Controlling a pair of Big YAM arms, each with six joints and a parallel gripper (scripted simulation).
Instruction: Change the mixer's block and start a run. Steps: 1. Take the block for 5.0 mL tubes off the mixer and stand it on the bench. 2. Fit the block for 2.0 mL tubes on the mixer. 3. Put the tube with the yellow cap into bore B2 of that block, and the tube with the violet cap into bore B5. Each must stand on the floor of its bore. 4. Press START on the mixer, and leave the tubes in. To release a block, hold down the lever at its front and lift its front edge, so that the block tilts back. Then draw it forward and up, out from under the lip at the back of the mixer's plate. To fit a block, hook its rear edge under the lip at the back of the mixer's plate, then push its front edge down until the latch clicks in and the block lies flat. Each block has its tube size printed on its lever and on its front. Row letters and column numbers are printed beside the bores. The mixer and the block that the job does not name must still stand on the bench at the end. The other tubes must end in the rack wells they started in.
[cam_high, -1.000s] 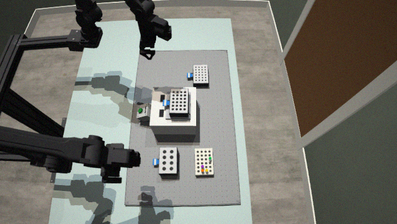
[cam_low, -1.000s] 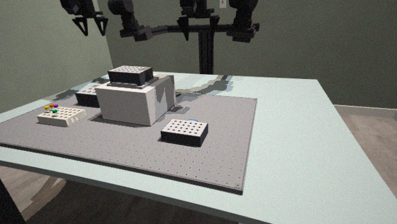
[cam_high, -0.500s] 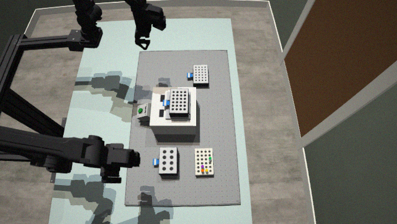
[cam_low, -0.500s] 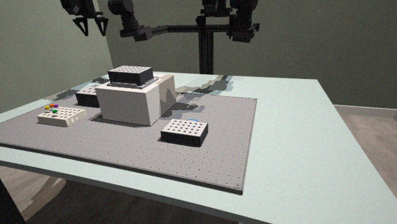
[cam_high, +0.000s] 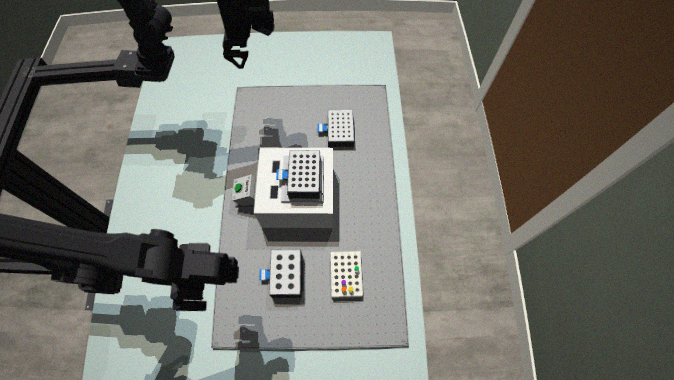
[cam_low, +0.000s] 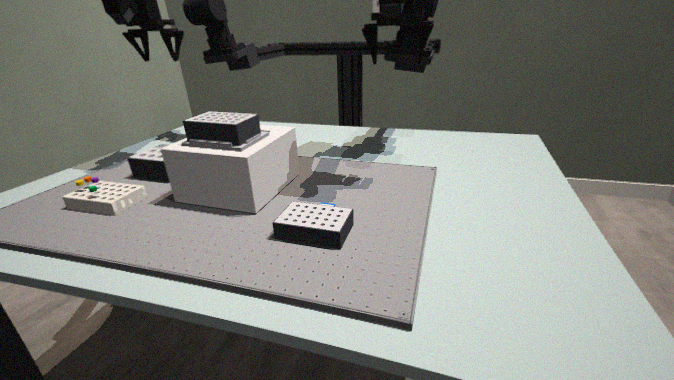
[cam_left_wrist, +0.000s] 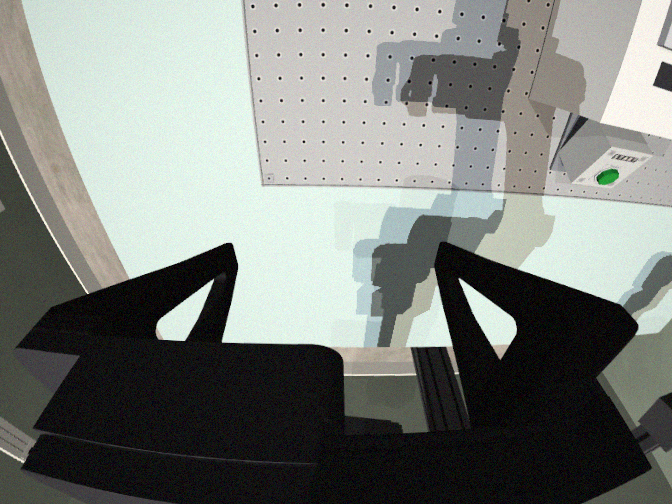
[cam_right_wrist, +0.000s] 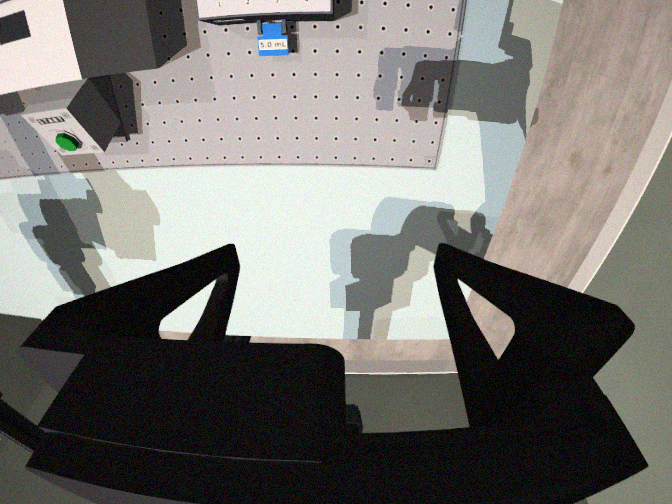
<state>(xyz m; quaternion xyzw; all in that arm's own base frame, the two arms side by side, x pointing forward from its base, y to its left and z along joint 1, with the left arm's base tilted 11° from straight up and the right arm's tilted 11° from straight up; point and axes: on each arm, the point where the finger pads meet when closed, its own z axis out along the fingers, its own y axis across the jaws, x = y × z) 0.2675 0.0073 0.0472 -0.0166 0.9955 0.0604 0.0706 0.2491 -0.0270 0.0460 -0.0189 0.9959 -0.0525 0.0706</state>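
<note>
Mixer carried a block; left gripper and right gripper stood open, empty. Yellow-capped tube likely needed a straight lift clear of orange cap.

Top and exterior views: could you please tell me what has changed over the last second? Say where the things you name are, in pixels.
The left gripper (cam_high: 238, 61) (cam_low: 397, 57) (cam_left_wrist: 336, 253) moved away from the mixer (cam_high: 267, 205) (cam_low: 210, 175) (cam_left_wrist: 629, 92) (cam_right_wrist: 37, 54), rightward in the exterior view. It holds nothing. The mixer and tube rack (cam_high: 346, 297) (cam_low: 90, 205) look unmoved.
</note>
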